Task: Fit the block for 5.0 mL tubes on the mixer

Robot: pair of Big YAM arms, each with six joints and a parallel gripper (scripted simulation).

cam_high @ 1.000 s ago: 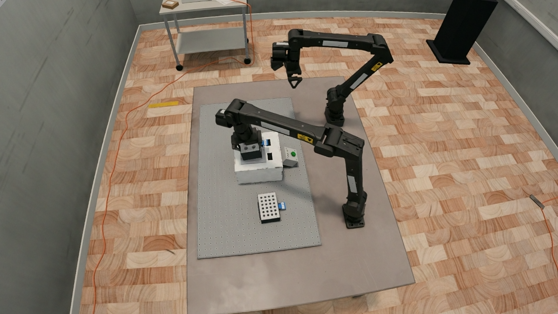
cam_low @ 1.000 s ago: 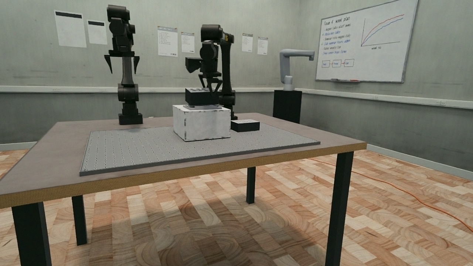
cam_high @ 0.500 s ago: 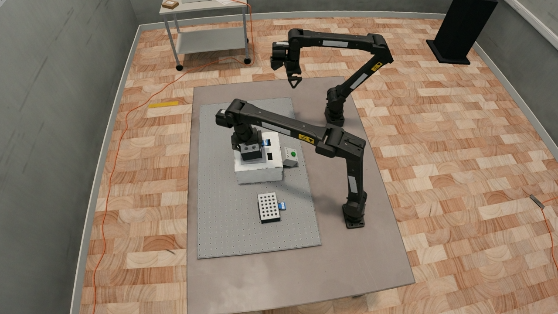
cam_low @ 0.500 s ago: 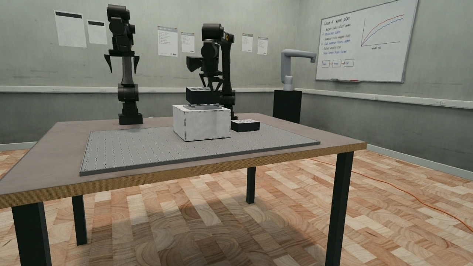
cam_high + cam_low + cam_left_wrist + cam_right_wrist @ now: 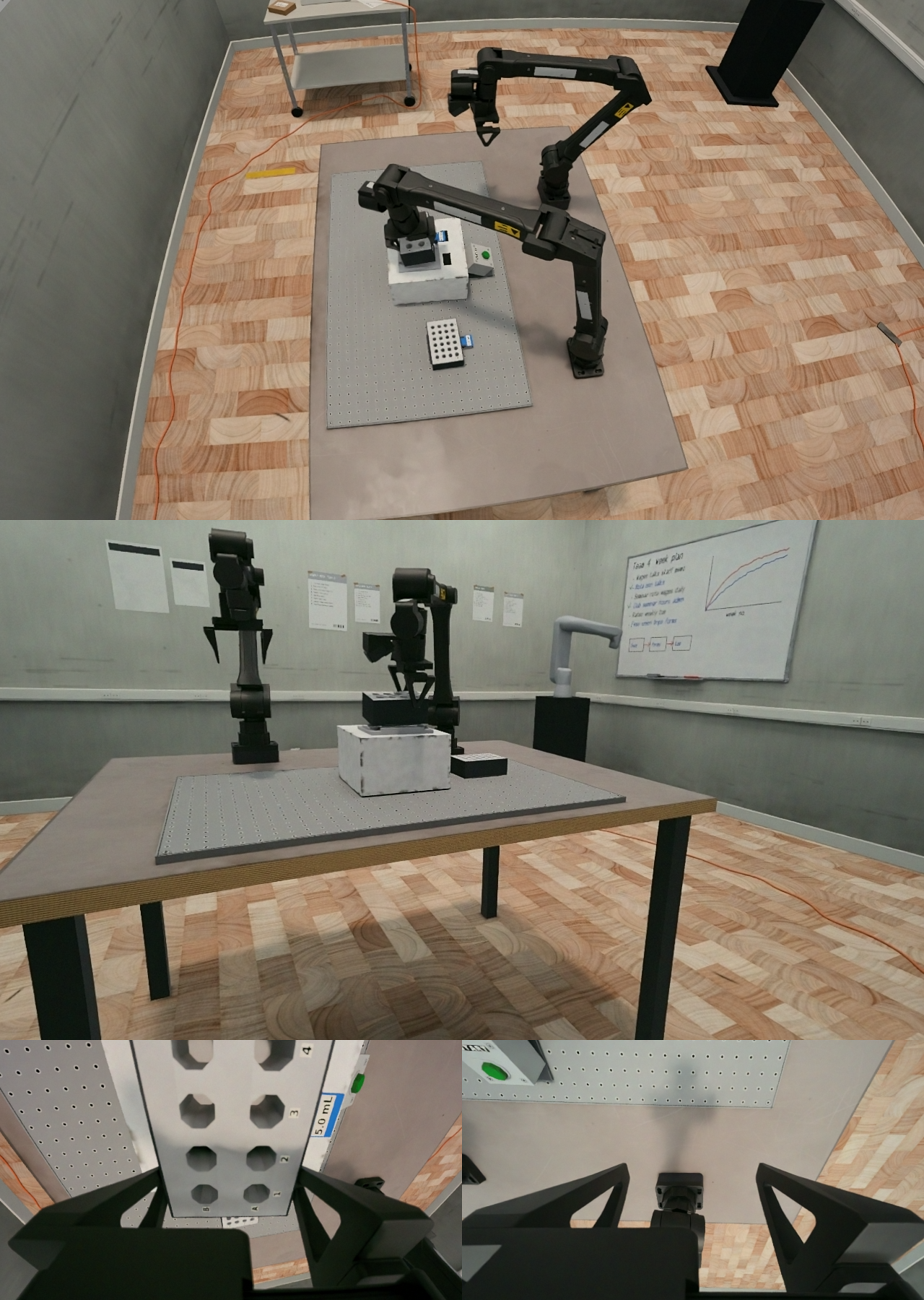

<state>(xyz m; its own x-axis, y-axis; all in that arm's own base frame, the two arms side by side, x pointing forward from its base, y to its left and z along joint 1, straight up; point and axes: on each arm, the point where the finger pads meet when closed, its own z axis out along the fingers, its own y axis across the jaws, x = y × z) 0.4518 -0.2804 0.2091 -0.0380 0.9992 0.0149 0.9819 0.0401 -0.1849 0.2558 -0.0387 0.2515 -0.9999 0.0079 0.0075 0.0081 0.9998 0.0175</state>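
While the right arm hangs off to one side, left gripper: fingers spread wide, clamped on both sides of the 5.0 mL block.
5.0 mL block: right over the mixer's plate; I can't tell whether its rear edge is hooked.
Lever: blue-edged, reading "5.0 mL".
Mixer: standing on the perforated board.
Other block: flat on the board, apart from the mixer.
Right gripper: wide open, holding nothing, high above the table.
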